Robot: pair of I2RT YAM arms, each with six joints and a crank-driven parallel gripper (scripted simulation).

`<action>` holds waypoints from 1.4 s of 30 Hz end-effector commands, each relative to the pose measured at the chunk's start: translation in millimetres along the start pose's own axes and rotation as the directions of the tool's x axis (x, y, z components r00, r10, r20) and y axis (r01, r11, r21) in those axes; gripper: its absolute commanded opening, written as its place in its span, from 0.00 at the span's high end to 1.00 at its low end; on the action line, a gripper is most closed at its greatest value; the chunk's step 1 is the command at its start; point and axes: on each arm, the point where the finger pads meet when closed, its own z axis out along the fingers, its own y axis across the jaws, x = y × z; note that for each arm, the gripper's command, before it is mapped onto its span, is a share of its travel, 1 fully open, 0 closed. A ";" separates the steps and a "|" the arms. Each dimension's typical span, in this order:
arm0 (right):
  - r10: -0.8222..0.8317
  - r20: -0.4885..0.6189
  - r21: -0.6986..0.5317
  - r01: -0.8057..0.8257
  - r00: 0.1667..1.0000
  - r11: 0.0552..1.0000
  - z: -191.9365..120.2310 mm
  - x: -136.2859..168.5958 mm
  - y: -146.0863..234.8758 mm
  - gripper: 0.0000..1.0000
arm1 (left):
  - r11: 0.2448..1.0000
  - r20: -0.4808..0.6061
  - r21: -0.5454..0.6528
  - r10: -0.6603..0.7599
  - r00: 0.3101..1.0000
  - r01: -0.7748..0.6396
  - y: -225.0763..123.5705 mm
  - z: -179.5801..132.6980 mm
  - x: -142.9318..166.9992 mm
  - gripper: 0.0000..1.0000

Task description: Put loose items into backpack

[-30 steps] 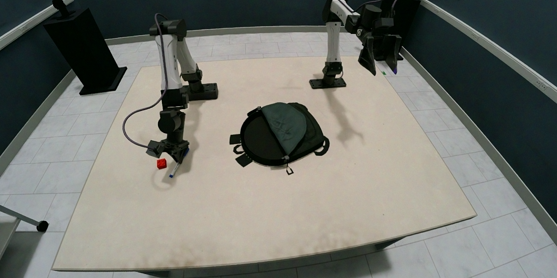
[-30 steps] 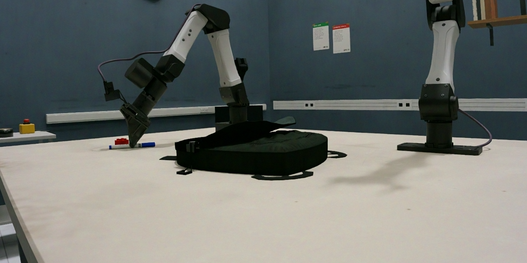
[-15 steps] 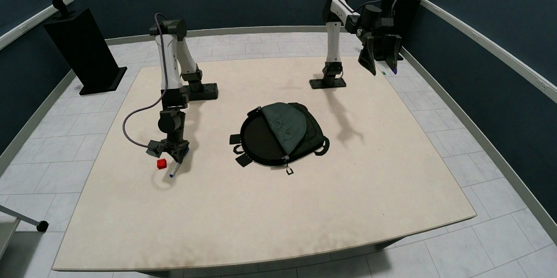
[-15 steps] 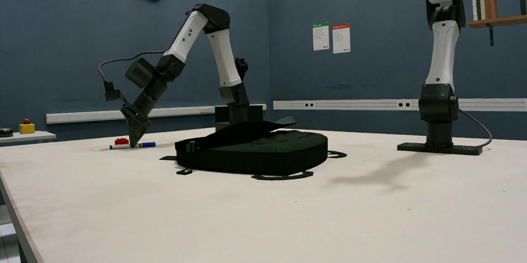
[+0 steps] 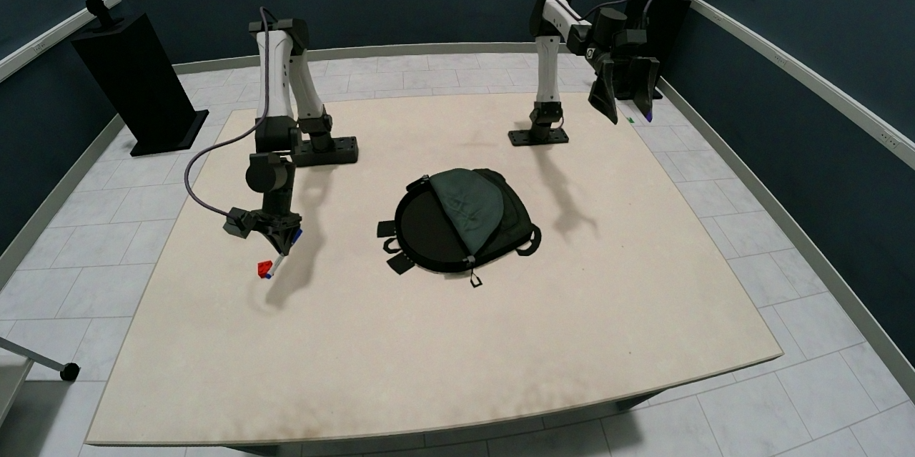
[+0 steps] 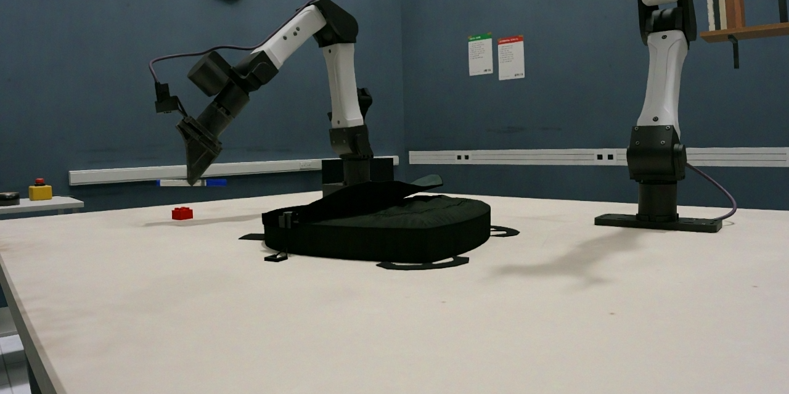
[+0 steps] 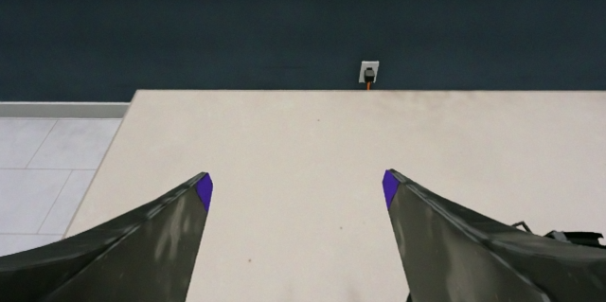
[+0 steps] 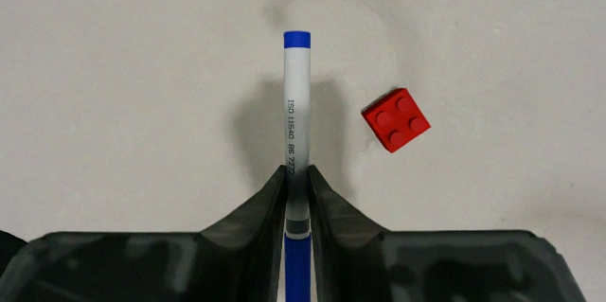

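The right wrist view showed a slim marker (image 5: 275, 266) (image 6: 182, 182) (image 8: 297, 117) with a white barrel, a bright blue end plug, a blue cap and a dark band beside the cap, small black print reading "ISO 11540 BS 7272" running along its side. The right gripper (image 5: 283, 252) (image 6: 192, 182) (image 8: 297, 169) held it, fingertips pressed against both sides of the barrel, and the exterior view showed it roughly level, raised above the pale table (image 5: 447, 352) (image 6: 413, 325) (image 7: 284, 141) (image 8: 118, 103). On the tabletop near it sat a square red brick (image 5: 264, 269) (image 6: 182, 213) (image 8: 396, 120), four round studs facing up, its sides glossy and plain. Well apart from both, the black backpack (image 5: 422, 229) (image 6: 375, 237) lay flat between the two arms, its dark green-grey flap (image 5: 470, 207) folded back and its dark compartment exposed. The left gripper (image 5: 632, 118) (image 7: 297, 175), high at the table's far corner, stood with fingers spread wide and nothing between them. Both the marker and the brick were outside the backpack.
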 end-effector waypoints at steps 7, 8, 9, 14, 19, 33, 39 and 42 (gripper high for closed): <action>-0.003 0.009 -0.003 0.003 1.000 1.000 -47.5 -38.5 4.2 0.94 | 1.000 0.018 -0.001 -0.002 1.000 0.002 0.2 -1.1 -7.0 0.10; -0.003 0.009 -0.003 0.003 1.000 1.000 -51.4 -41.7 4.2 0.94 | 1.000 0.018 -0.001 -0.002 1.000 0.002 0.2 -1.1 -7.0 0.10; -0.003 0.009 -0.003 0.003 1.000 1.000 -53.1 -42.5 3.9 0.94 | 1.000 0.018 -0.001 -0.002 1.000 0.002 0.2 -1.1 -7.0 0.10; -0.003 0.009 -0.003 0.003 1.000 1.000 -54.2 -41.0 3.1 0.94 | 1.000 0.018 -0.001 -0.002 1.000 0.002 0.2 -1.1 -7.0 0.10; -0.072 -0.026 -0.041 0.071 0.997 0.997 -65.2 -5.8 29.7 0.94 | 1.000 0.018 -0.001 -0.002 1.000 0.002 0.2 -1.1 -7.0 0.10; -0.250 -0.002 -0.200 0.245 0.968 0.949 -105.4 40.4 134.3 0.94 | 1.000 0.018 -0.001 -0.002 1.000 0.002 0.2 -1.1 -7.0 0.10; -0.335 0.020 -0.275 0.328 0.942 0.904 -128.3 67.5 183.8 0.94 | 1.000 0.018 -0.001 -0.002 1.000 0.002 0.2 -1.1 -7.0 0.10; -0.377 0.033 -0.311 0.368 0.926 0.877 -139.6 81.1 208.4 0.94 | 1.000 0.018 -0.001 -0.002 1.000 0.002 0.2 -1.1 -7.0 0.10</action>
